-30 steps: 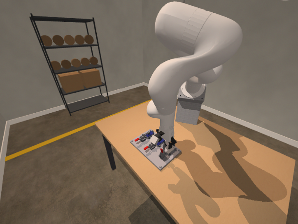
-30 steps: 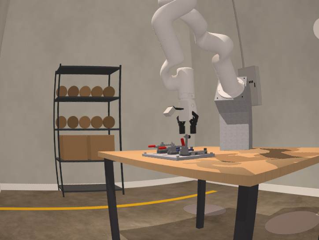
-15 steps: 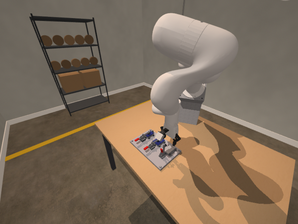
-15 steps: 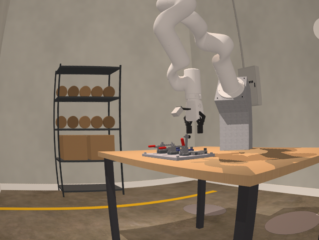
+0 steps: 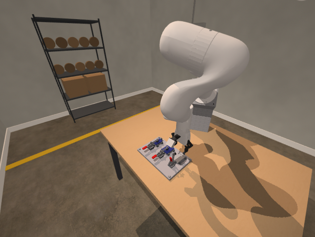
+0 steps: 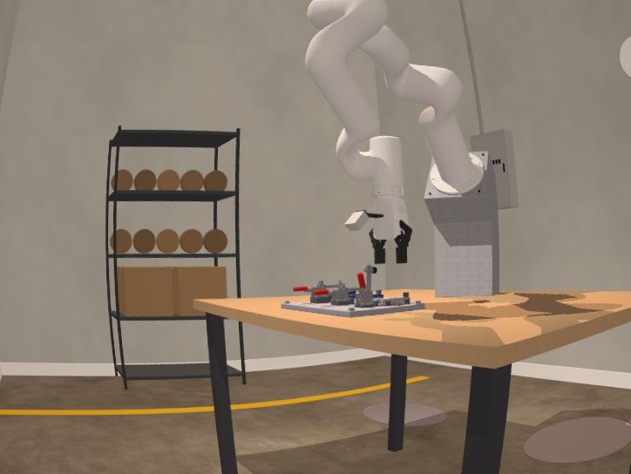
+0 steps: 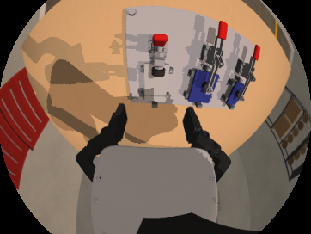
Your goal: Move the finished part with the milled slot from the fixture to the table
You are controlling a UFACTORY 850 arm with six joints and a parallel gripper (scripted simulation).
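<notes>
The finished part [image 5: 181, 159] [image 7: 151, 83] sits in the end nest of the grey plate [image 5: 165, 171] [image 6: 326, 308] [image 7: 172, 26], near the plate's edge; its slot is too small to make out. Its clamp [image 5: 172, 162] [image 6: 365, 295] [image 7: 158, 52] is swung up, leaving the part's top uncovered, though the raised arm stands close beside that space. Next along, the middle blue blank [image 5: 168, 150] [image 7: 200, 89] and the far blue blank [image 5: 157, 142] [image 7: 233, 92] lie under lowered clamps, their red handles down. The gripper [image 5: 180, 146] [image 6: 390, 260] [image 7: 155, 112] hangs above the plate, fingers wide and holding nothing, with air between its tips and the upright clamp. The wooden table [image 5: 142, 127] [image 6: 458, 336] [image 7: 94, 26] extends beyond the plate's edges, with shadows across it.
</notes>
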